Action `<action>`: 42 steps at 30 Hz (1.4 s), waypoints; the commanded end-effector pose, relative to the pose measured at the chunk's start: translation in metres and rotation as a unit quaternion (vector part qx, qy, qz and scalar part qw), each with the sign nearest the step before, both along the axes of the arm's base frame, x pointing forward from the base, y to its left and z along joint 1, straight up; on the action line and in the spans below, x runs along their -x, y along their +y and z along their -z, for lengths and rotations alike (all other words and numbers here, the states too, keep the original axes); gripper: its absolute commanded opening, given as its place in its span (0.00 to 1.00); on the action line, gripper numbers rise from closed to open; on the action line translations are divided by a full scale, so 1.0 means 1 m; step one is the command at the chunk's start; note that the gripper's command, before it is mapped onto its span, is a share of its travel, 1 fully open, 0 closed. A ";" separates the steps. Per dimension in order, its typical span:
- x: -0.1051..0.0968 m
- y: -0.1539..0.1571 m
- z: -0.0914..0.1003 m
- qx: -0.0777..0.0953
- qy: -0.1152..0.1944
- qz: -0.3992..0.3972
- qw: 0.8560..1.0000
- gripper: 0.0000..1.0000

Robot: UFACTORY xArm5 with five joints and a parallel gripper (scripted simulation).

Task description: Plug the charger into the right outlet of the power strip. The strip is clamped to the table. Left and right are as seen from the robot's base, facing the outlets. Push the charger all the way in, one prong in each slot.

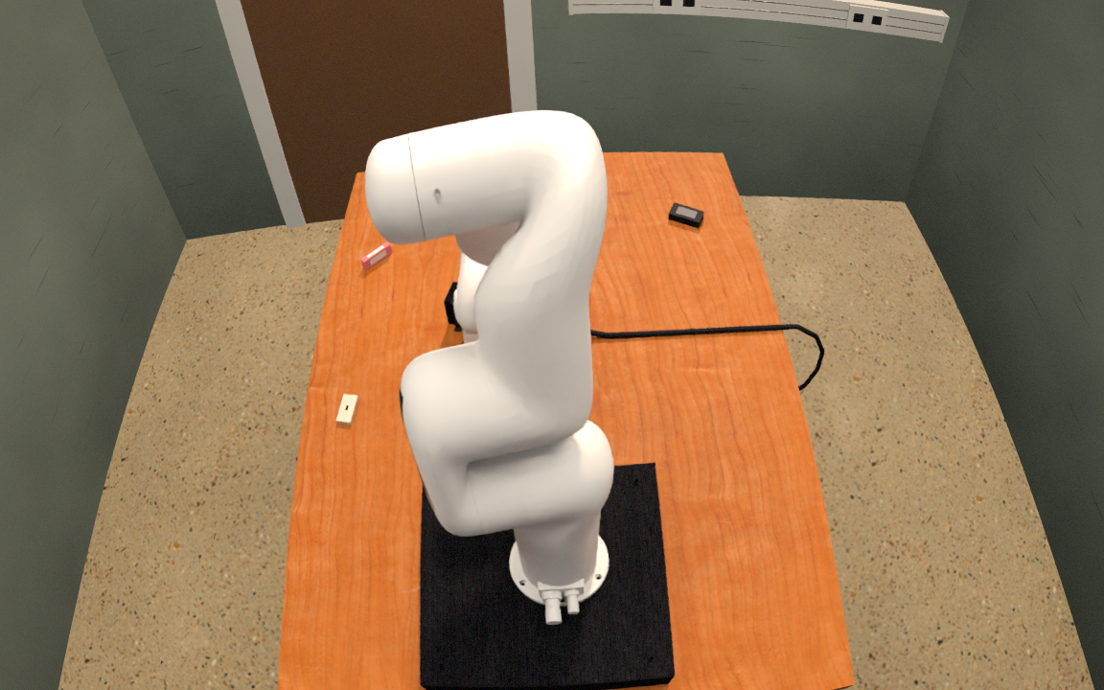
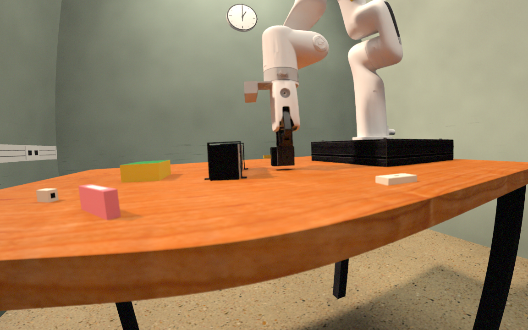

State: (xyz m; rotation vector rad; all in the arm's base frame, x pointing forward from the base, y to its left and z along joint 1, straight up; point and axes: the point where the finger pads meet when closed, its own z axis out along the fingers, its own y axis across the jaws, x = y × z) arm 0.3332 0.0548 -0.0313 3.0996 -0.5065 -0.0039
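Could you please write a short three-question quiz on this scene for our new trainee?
1. True or false: the hand is shut on the black charger.
2. Is the charger already plugged into the power strip? A) fully B) not yet
3. Fill in: the pink block lies on the ____.

Key: 1 true; 2 B, since a gap shows between charger and strip; 3 table.

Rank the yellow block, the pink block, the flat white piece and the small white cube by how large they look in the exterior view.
1. Yellow block, green on top.
2. Pink block; it lies nearer the camera, so its true rank against the yellow one is unsure.
3. Flat white piece.
4. Small white cube.
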 end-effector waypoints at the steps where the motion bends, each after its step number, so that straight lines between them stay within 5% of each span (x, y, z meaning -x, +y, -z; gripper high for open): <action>1: -0.002 0.000 -0.001 0.000 -0.002 0.000 1.000 0.00; 42: -0.033 -0.011 0.000 0.000 -0.003 0.000 1.000 0.00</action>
